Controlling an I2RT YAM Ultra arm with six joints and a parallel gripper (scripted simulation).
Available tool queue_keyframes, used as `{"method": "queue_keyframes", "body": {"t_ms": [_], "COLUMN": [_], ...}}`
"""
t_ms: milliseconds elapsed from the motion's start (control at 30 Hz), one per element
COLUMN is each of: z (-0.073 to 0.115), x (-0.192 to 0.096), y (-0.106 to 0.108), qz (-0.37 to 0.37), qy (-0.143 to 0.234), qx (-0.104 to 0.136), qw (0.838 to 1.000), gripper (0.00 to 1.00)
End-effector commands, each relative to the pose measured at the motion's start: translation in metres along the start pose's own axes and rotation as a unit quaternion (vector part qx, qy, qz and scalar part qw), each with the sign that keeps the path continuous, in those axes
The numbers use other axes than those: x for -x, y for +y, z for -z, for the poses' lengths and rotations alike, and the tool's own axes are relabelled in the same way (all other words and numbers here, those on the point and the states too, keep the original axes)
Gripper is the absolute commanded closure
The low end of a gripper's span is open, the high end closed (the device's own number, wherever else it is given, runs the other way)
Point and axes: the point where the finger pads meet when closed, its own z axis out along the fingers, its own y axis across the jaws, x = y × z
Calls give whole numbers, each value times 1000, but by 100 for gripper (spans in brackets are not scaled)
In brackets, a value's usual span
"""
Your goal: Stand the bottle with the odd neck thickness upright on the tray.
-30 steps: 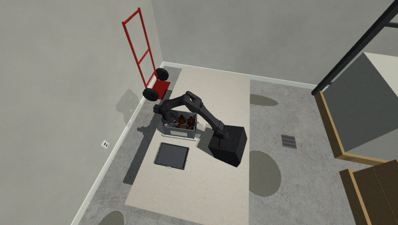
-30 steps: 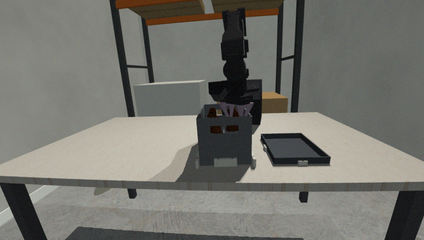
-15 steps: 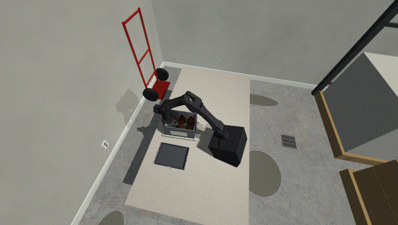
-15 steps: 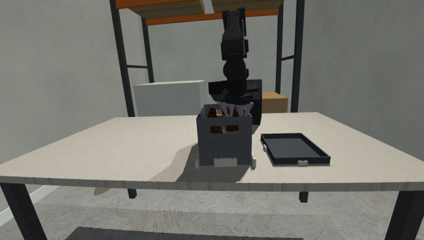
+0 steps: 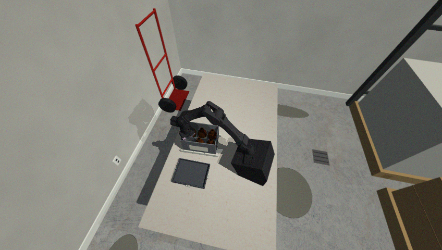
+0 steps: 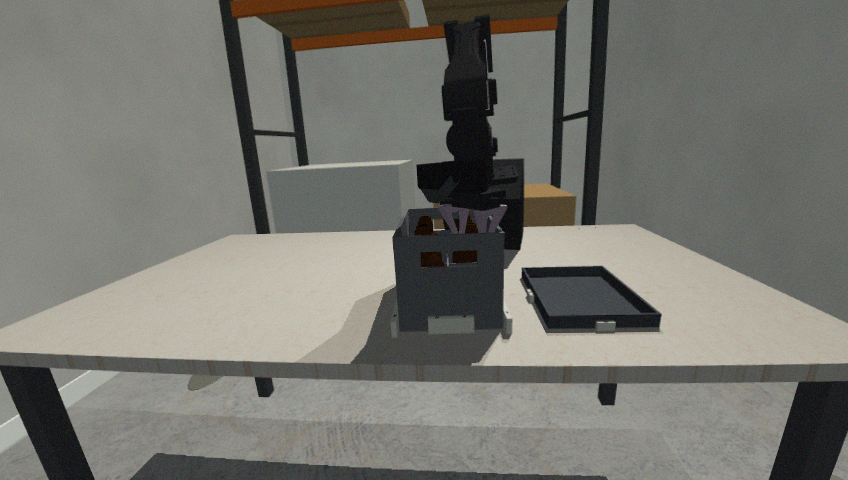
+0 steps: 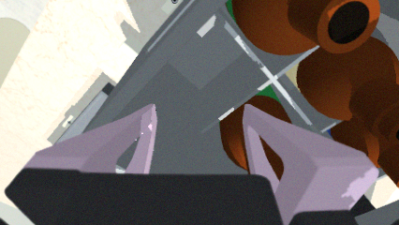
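Observation:
The grey crate (image 5: 197,137) stands on the table with several brown bottles (image 5: 206,133) upright in its cells. In the wrist view one bottle (image 7: 328,23) shows its open mouth at the top right, and another (image 7: 253,136) sits partly behind the right finger. My gripper (image 7: 199,112) is open, with its lilac fingers dipped into the crate's near corner over an empty grey cell. Nothing is between the fingers. It also shows at the crate's rim in the exterior view (image 6: 473,221). The dark tray (image 6: 586,296) lies empty beside the crate (image 6: 448,276).
My arm's black base (image 5: 252,161) stands on the table behind the crate. A red hand truck (image 5: 161,61) leans in the room's corner. A shelf rack (image 6: 571,118) with a white box (image 6: 339,193) and a cardboard box (image 6: 547,205) is behind the table.

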Motion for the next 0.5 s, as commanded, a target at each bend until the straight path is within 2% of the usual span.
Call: {"method": "queue_keyframes", "body": {"t_ms": [0, 233, 267, 467], "z": [6, 6, 6, 6], "x": [7, 7, 7, 7], "y": [-1, -1, -1, -1], "qz": [-1, -1, -1, -1], "qy": [-12, -12, -12, -12], "qx": [5, 5, 5, 5], "qw": [1000, 1000, 1000, 1000], "gripper": [39, 39, 100, 100]}}
